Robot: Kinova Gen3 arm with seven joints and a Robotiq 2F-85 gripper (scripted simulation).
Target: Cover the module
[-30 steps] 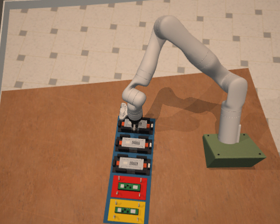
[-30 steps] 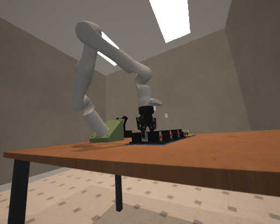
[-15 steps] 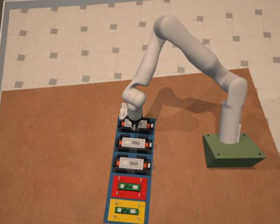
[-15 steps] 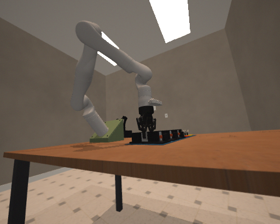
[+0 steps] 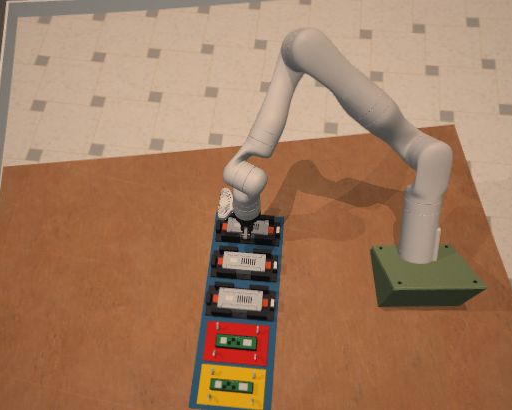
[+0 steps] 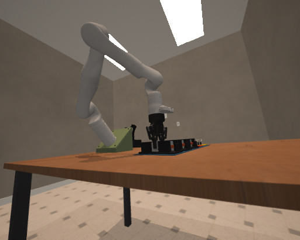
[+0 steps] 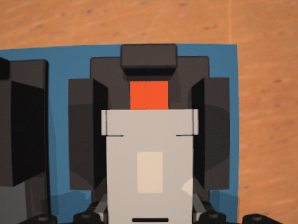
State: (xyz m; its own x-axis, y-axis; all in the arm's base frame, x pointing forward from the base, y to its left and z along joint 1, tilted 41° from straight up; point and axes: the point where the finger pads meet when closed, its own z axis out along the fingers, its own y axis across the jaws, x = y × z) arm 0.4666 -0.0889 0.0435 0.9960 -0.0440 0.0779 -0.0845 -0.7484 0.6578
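Observation:
Three light grey covers sit in black holders in a row on a blue mat. My gripper (image 5: 245, 231) is down over the far cover (image 5: 254, 228) and is shut on it; the cover still sits in its holder. In the wrist view the far cover (image 7: 150, 165) fills the middle, with an orange pad (image 7: 149, 95) beyond its end. The middle cover (image 5: 244, 261) and the near cover (image 5: 241, 298) lie in their holders. The yellow base plate (image 5: 231, 385) carries a green module (image 5: 231, 385) at the near end of the mat. In the side view the gripper (image 6: 156, 140) stands upright over the holder row.
A red plate (image 5: 236, 343) with another green module lies between the near holder and the yellow plate. Small pins stand at the corners of both plates. The arm's green base (image 5: 425, 281) sits to the right of the mat.

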